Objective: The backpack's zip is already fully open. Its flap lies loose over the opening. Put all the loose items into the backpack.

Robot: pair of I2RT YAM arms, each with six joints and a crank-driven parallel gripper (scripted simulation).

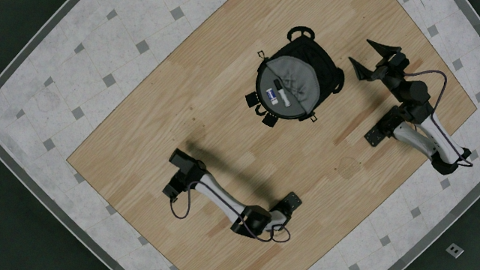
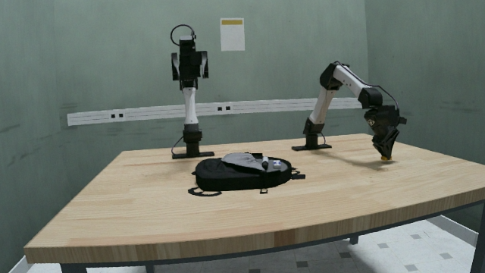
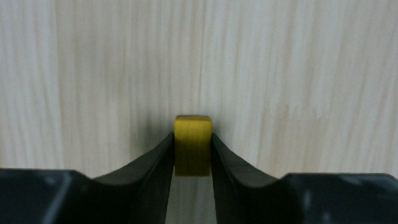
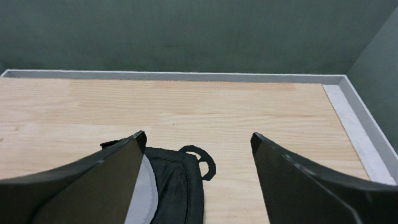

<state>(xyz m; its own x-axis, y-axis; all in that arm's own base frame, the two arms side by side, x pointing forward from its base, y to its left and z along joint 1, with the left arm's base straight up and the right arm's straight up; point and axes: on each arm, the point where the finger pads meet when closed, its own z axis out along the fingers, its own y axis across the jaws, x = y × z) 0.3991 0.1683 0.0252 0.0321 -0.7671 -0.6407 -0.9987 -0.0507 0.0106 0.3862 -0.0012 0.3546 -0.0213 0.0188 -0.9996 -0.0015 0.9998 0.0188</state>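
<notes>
Yellow block [image 2: 386,158] [image 3: 193,150]: on table, well apart from backpack [image 1: 326,71] [image 2: 227,178] [image 4: 175,200].
Left gripper [image 2: 384,155] [image 3: 193,142]: narrowed, tips against block's sides.
Slip risk: shallow tip grip could drop it.
Flap [image 1: 301,79] [image 2: 239,161]: may deflect block if folded back over opening.
Right gripper [image 1: 358,49] [image 2: 189,72] [image 4: 199,134]: wide, empty.

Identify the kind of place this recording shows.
Probably a plain workroom or lab: a wooden worktable, two robot arms mounted on it, and bare green walls with a white socket strip.
</notes>
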